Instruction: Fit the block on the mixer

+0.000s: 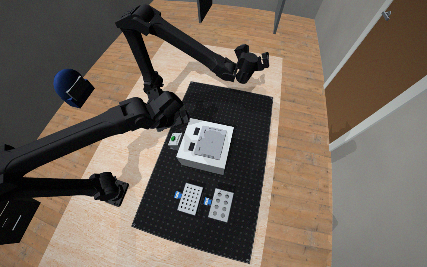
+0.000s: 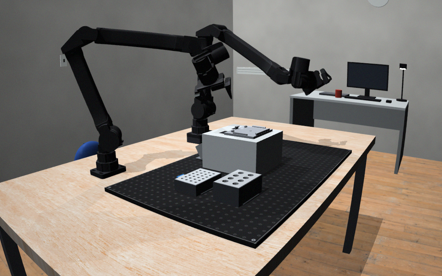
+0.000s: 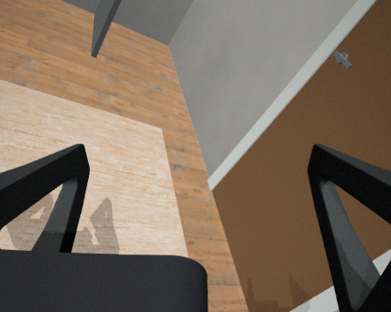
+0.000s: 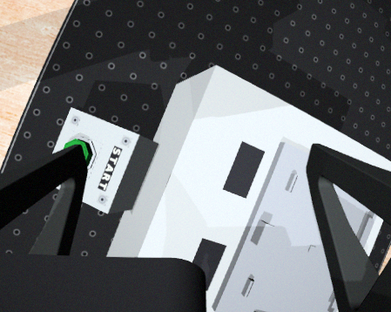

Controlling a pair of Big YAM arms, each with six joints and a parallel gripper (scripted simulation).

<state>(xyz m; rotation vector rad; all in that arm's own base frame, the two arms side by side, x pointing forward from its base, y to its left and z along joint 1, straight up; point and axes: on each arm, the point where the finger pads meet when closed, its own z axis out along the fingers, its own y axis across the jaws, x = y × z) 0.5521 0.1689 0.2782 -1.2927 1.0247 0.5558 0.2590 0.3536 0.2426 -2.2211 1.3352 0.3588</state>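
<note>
The white mixer stands mid-mat with its grey plate bare. Two grey blocks with blue levers lie apart in front of it: one with many small holes, one with fewer large holes. Their printed sizes are too small to read. My right gripper is open and empty, high above the mixer's edge by the START box. My left gripper is open and empty, high over the table's far end.
A small START box with a green button sits against the mixer. All stand on a black perforated mat on the wooden table. Both arm bases are bolted along one long table edge.
</note>
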